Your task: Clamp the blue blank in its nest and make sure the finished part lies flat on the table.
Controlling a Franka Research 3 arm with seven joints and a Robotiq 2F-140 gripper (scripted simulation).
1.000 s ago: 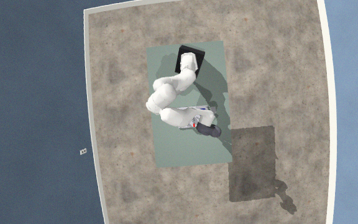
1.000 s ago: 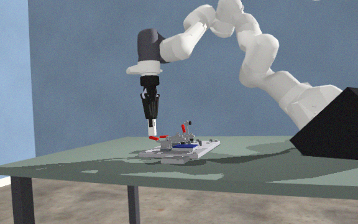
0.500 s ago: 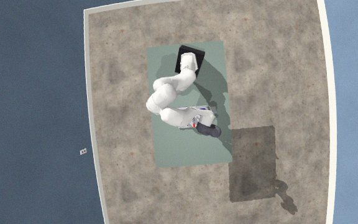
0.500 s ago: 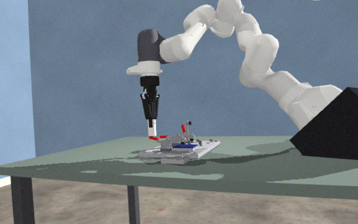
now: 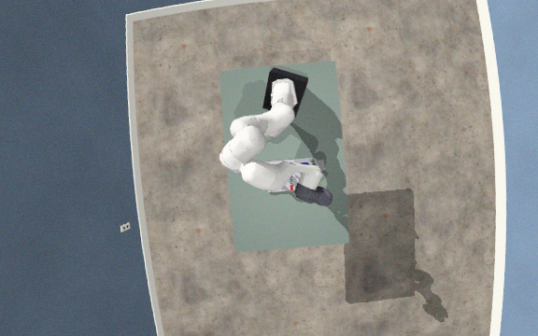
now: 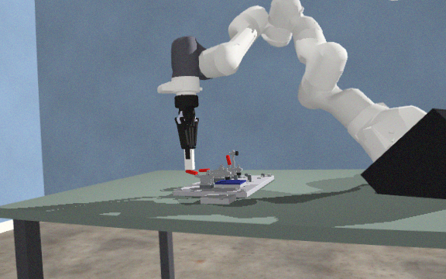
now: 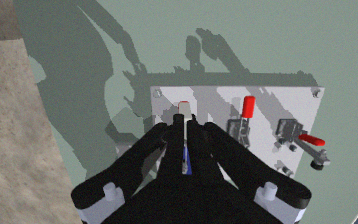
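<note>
The blue blank (image 5: 304,163) (image 6: 231,181) (image 7: 187,165) lies at the near end of the fixture plate, in the nest there; its seating is too small to judge. That nest's clamp has its red handle (image 6: 191,172) (image 7: 183,102) low. Its bar is largely hidden, so I cannot tell whether it is locked. My gripper (image 6: 189,167) (image 7: 184,110) is shut and empty, pointing down just above this handle. A grey block, seemingly the finished part (image 6: 218,199) (image 7: 124,150), lies on the table beside the plate; its slot is not visible.
The fixture plate (image 6: 259,186) (image 7: 205,95) carries two more clamps. The middle clamp's red handle (image 6: 204,170) (image 7: 248,107) is low. The far clamp's red handle (image 6: 228,160) (image 7: 311,140) stands up, with its bar swung up. The black robot base (image 5: 274,77) (image 6: 420,163) stands farther back.
</note>
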